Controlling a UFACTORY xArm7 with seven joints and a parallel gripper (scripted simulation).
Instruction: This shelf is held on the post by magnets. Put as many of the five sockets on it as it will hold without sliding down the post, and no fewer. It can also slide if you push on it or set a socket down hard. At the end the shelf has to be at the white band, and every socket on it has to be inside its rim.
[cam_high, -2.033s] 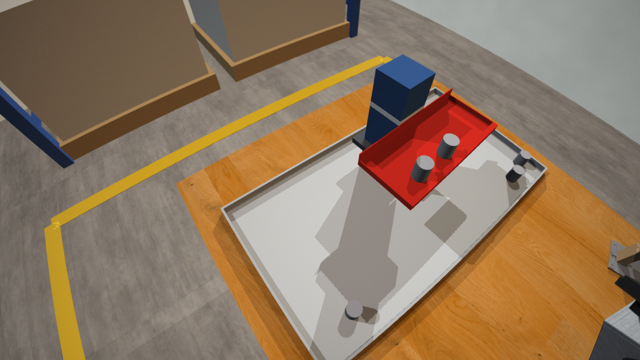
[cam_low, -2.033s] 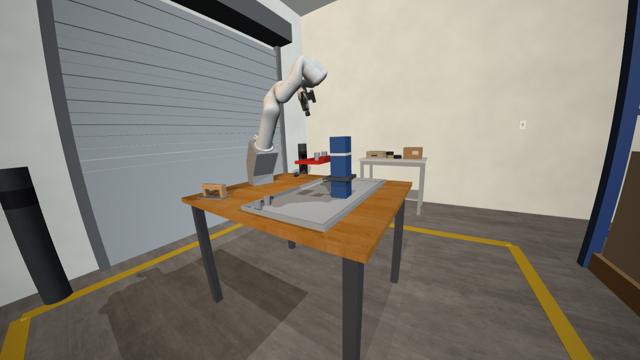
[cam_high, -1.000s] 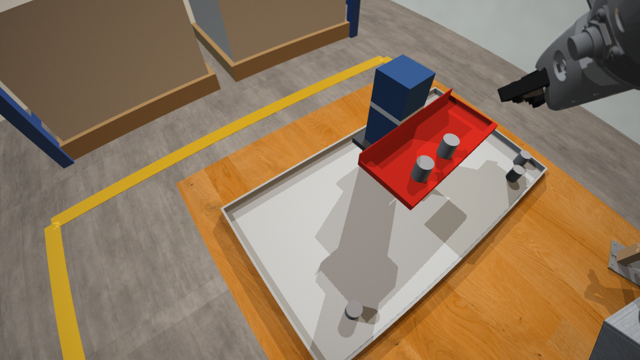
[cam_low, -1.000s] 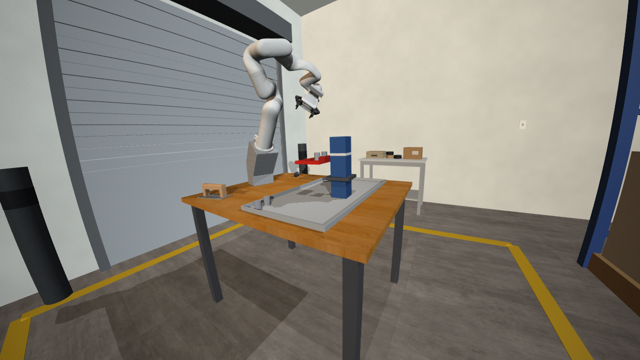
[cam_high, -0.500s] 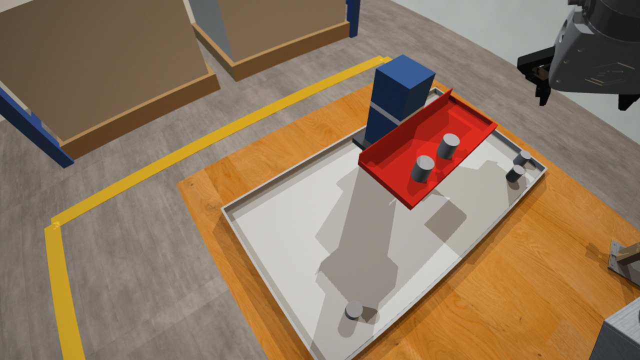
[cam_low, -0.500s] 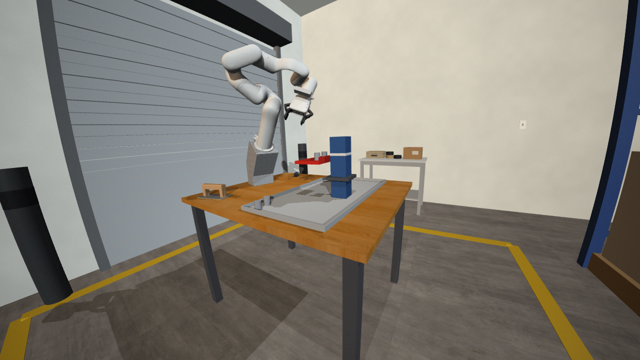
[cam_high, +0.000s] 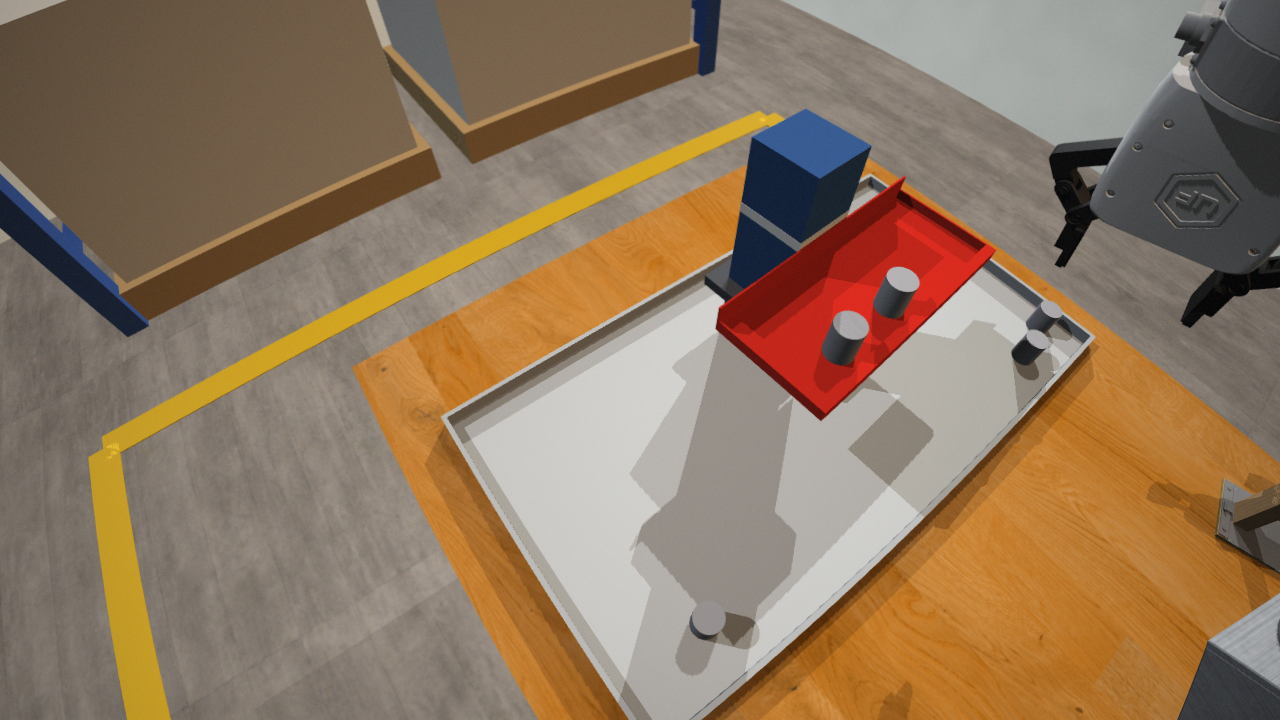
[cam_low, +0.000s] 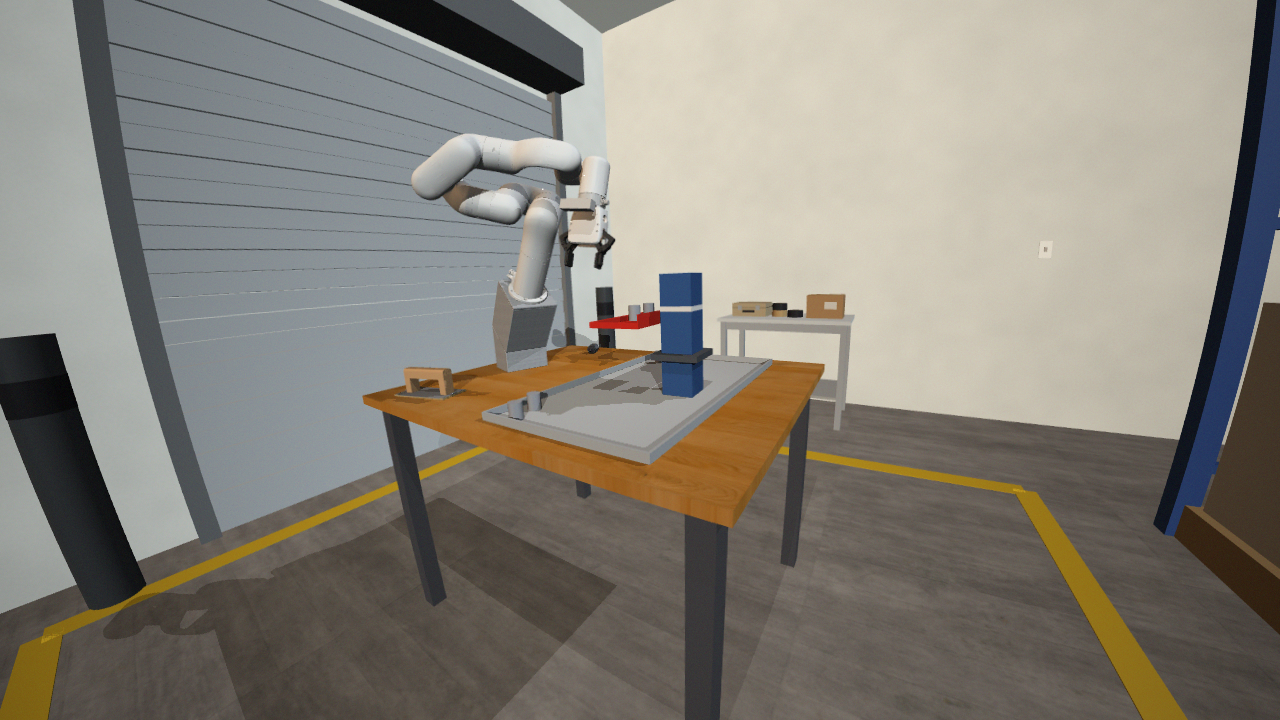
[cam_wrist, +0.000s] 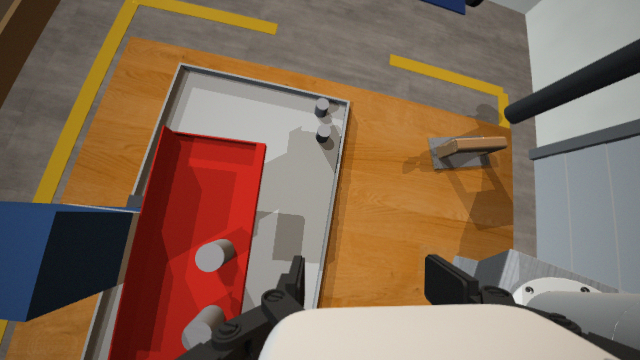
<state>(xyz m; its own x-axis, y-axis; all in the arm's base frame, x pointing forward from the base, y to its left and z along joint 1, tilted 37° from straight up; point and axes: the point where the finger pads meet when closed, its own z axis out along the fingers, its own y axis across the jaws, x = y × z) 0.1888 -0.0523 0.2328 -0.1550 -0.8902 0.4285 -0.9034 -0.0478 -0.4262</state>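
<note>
The pincer hung open, fingers down, above and beyond the red shelf. Two grey sockets stood on the shelf, beside the blue post with its white band. On the bench, two more sockets stood at the near corner of the grey tray.

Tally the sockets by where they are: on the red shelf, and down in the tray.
Sockets on the red shelf: 2
Sockets in the tray: 3
Total: 5
</note>
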